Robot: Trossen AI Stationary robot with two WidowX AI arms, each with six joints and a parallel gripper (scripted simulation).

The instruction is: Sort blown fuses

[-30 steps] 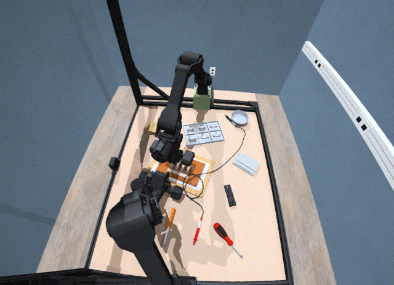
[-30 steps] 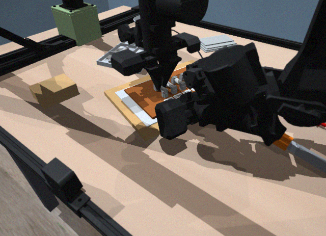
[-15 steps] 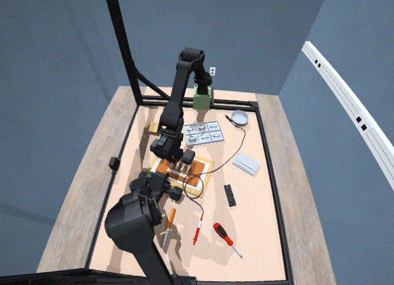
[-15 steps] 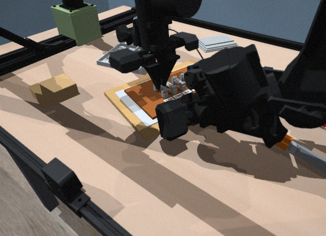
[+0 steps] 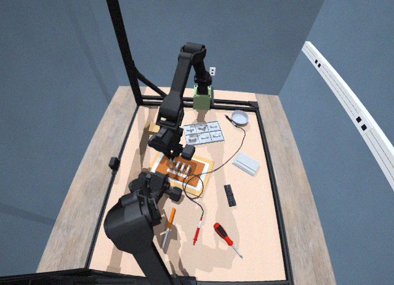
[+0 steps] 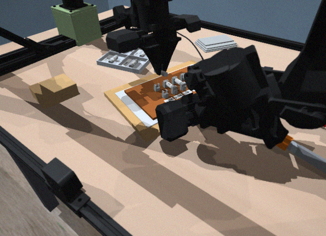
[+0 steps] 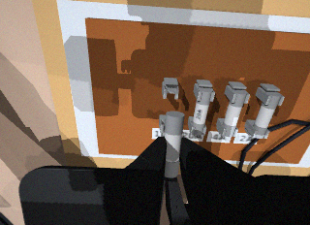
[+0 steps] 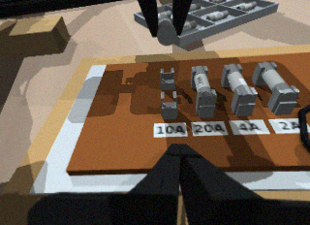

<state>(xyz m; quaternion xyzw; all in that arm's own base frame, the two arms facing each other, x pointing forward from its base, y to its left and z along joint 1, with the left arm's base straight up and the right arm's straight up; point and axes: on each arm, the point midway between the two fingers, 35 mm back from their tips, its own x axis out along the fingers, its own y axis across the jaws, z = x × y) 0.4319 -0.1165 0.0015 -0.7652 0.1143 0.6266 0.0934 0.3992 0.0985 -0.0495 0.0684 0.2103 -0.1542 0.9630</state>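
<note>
My left gripper [image 7: 171, 144] [image 8: 166, 35] [image 6: 162, 71] is shut on a grey-and-white fuse [image 7: 173, 138] [image 8: 166, 35], held above the board [image 8: 116, 152] [image 7: 111, 138]. The 10A clip pair [image 8: 169, 109] [image 7: 170, 88] [image 6: 165, 94] is empty below it. Fuses sit in the 20A pair [image 8: 205, 106] [image 7: 203, 86], the 4A pair [image 8: 244, 106] [image 7: 236, 94] and the 2A pair [image 8: 283, 103] [image 7: 269, 94]. My right gripper [image 8: 177, 150] is shut and empty in front of the labels. The scrap dish [image 5: 239, 117] looks empty. The black probe [image 5: 231, 120] lies beside it; the red probe [image 5: 197, 232] lies in front.
A compartment tray [image 5: 207, 142] [image 8: 228, 28] with several fuses lies behind the board. The probe cable [image 5: 244, 138] loops over the board's right part. A wooden block [image 6: 56, 88], grey plates [image 5: 245, 164], a black strip [image 5: 229, 195], a screwdriver [image 5: 223, 233] and an orange-handled tool [image 5: 172, 216] lie around it.
</note>
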